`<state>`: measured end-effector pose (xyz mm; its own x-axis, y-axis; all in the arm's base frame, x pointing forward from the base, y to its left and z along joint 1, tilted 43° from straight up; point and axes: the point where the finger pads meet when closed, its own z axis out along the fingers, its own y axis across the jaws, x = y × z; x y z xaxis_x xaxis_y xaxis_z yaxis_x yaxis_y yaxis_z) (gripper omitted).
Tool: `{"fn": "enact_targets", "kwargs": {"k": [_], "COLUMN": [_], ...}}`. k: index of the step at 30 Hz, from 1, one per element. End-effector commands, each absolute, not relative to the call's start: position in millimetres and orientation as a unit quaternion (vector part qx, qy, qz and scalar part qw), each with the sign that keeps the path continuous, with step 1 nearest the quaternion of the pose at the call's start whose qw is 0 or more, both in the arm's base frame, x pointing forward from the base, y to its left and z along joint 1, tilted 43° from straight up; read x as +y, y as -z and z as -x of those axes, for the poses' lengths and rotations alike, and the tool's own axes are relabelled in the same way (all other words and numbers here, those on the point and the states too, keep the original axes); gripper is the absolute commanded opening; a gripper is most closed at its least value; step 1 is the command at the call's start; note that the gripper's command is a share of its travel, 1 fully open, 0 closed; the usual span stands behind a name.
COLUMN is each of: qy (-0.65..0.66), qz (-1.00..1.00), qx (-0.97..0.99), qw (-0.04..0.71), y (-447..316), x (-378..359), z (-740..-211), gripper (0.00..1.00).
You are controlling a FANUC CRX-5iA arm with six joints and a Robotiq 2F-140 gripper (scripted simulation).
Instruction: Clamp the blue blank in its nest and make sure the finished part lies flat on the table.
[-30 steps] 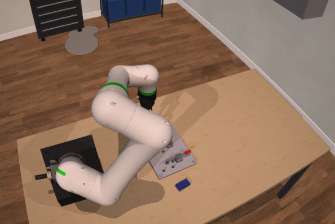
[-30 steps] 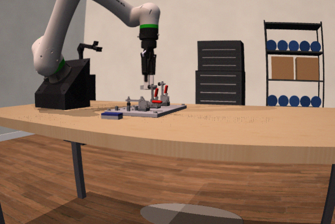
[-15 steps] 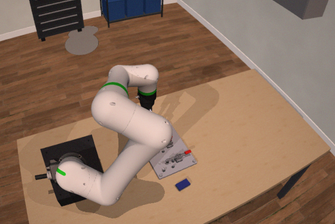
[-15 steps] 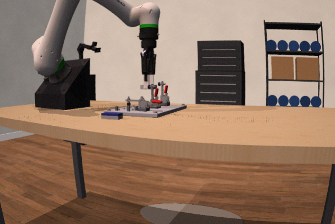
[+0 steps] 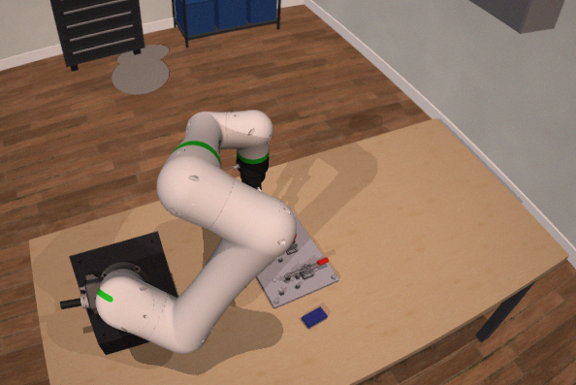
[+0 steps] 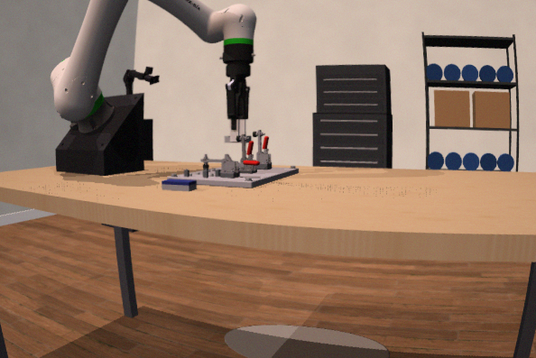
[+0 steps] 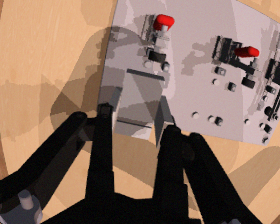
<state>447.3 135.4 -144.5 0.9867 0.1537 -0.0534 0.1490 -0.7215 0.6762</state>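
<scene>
Jaws pinch what appears to be the grey finished part [image 7: 143, 106] above the fixture plate [image 6: 271, 175], freeing its nest; blue blank [image 5: 314, 316] waits on the counter [image 5: 436, 224].

Grey finished part [image 7: 143, 99] held level above the fixture plate [image 6: 271, 175]; blue blank [image 5: 314, 316] flat on the table beside it.

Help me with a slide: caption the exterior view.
Gripper holds a grey part above the fixture plate; the blue blank lies on the table beside it.
</scene>
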Motion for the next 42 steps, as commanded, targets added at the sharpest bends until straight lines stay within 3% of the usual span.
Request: {"fn": "enact_targets", "kwargs": {"k": [1,42], "qy": [-0.003,-0.003], "qz": [-0.928,-0.928], "qx": [0.082,0.082], "qw": [0.364,0.364], "y": [146.3,216.5], "x": [137.7,213.5], "z": [-447.1,-437.4], "gripper": [0.00,0.00]}}
